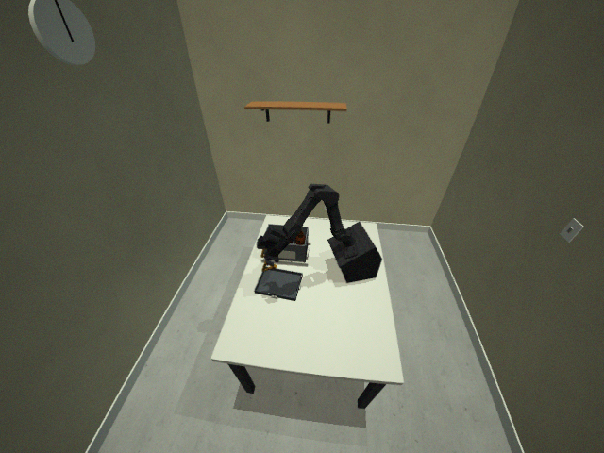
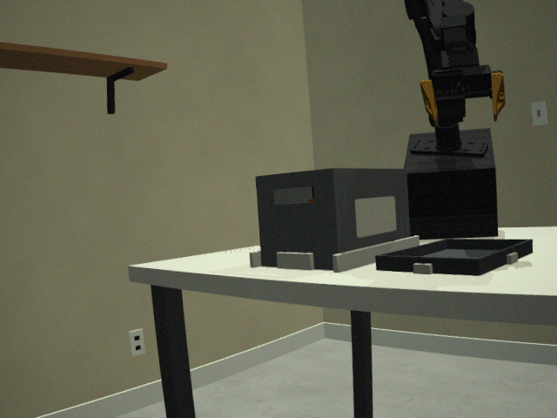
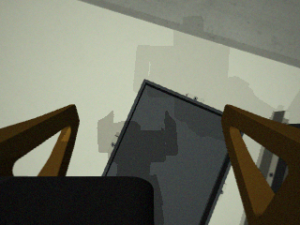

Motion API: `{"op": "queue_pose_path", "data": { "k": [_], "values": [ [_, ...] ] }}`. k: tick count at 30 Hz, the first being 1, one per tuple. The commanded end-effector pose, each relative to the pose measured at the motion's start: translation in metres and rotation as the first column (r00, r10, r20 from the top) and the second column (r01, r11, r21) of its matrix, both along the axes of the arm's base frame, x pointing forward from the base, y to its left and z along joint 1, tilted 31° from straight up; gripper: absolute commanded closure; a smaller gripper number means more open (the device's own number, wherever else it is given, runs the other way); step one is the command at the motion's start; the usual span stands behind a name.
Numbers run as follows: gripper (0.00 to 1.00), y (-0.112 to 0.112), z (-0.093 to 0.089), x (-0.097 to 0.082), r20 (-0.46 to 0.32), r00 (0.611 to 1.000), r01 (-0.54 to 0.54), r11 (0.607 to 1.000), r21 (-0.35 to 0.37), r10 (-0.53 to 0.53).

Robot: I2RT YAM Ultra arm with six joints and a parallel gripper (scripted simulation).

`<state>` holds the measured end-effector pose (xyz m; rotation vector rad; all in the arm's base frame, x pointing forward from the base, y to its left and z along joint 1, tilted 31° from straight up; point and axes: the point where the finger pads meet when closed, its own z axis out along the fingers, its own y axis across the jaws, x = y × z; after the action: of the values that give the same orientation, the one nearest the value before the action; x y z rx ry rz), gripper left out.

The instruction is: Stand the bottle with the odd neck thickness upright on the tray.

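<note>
The jaws of the gripper (image 1: 265, 260) (image 2: 466, 118) (image 3: 151, 112) stand wide open with nothing between them; the tray (image 1: 278, 284) (image 2: 479, 266) (image 3: 125, 129) below could be knocked askew by a low sweep. The bottles are in the crate (image 1: 302, 254) (image 2: 297, 229), necks mostly hidden; a hasty choice might lift the wrong one.

Most of the dark grey crate's (image 1: 302, 254) (image 2: 297, 225) inside hidden by the black robot arm (image 1: 303, 210) (image 2: 449, 40) from above, brown glass bottle (image 1: 300, 238) necks in the crate too small to compare
</note>
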<state>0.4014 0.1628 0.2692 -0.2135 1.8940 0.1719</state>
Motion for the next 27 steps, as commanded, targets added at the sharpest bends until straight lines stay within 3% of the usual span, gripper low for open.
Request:
{"op": "queue_pose_path", "data": {
  "k": [1, 11, 13, 15, 27],
  "values": [
    [0.0, -0.014, 0.053, 0.002, 0.115, 0.993, 0.0, 0.999, 0.052, -0.006],
    [0.0, -0.068, 0.091, 0.002, 0.202, 0.976, 0.074, 0.995, 0.07, -0.087],
    [0.0, -0.068, 0.091, 0.002, 0.202, 0.976, 0.074, 0.995, 0.07, -0.087],
    [0.0, -0.084, 0.104, 0.0, 0.231, 0.966, 0.098, 0.992, 0.073, -0.113],
    [0.0, -0.136, 0.142, -0.015, 0.325, 0.926, 0.176, 0.981, 0.076, -0.191]
  ]
}}
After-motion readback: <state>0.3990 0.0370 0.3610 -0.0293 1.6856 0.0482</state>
